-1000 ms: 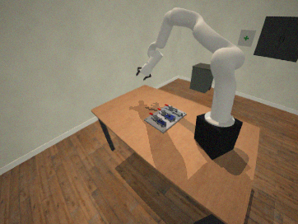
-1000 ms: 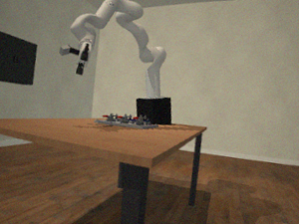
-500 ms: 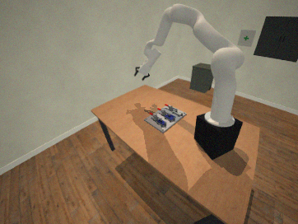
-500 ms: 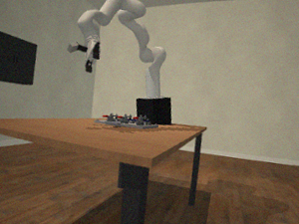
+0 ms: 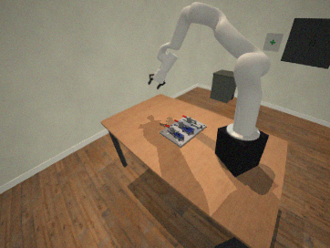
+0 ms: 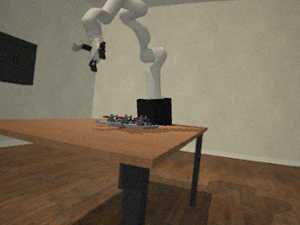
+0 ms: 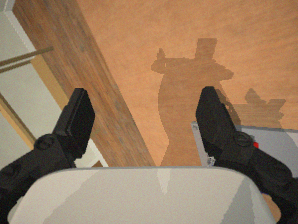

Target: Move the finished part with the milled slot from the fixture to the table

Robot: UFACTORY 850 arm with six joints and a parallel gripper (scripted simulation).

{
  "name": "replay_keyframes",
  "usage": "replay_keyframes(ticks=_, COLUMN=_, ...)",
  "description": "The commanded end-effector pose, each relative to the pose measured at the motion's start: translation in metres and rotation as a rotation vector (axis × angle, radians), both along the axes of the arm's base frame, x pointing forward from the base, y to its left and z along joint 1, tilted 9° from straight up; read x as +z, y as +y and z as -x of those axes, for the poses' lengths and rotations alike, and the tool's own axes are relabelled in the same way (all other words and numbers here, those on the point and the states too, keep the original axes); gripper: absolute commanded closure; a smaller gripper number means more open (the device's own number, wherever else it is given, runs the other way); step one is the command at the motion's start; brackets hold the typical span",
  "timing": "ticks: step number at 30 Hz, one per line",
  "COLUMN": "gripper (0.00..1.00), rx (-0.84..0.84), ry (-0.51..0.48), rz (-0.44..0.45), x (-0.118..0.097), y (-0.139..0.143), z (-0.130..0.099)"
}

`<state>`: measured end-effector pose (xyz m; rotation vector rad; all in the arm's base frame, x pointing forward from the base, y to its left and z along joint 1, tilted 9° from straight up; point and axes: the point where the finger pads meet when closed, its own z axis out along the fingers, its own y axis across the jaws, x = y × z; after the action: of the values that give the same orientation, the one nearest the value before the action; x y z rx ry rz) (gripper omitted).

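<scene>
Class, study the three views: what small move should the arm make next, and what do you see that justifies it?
Probably bring the gripper down and in over the fixture. Its fingers stand wide with nothing between them, it hangs high above the table's far edge, and the wrist view catches only the fixture's corner.
</scene>
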<state>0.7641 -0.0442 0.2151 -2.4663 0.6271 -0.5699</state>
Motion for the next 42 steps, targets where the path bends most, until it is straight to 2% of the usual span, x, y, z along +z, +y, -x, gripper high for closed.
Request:
replay_keyframes(ticks=1, gripper=0.00, rx=0.035, ry=0.025, rz=0.011, x=0.003, y=0.009, z=0.007)
replay_keyframes(ticks=12, gripper=0.00, rx=0.035, ry=0.025, rz=0.011, x=0.003, y=0.009, z=0.007)
replay_keyframes(ticks=14, gripper=0.00, rx=0.125, ry=0.086, rz=0.049, x=0.006, y=0.031, z=0.031)
replay_keyframes(ticks=30, gripper=0.00, rx=0.125, ry=0.086, rz=0.049, x=0.006, y=0.031, z=0.031)
replay_keyframes(ticks=32, gripper=0.00, rx=0.207, ry=0.150, rz=0.099, x=0.008, y=0.046, z=0.056)
replay_keyframes(ticks=42, gripper=0.00, rx=0.207, ry=0.150, rz=0.099, x=0.008, y=0.046, z=0.056)
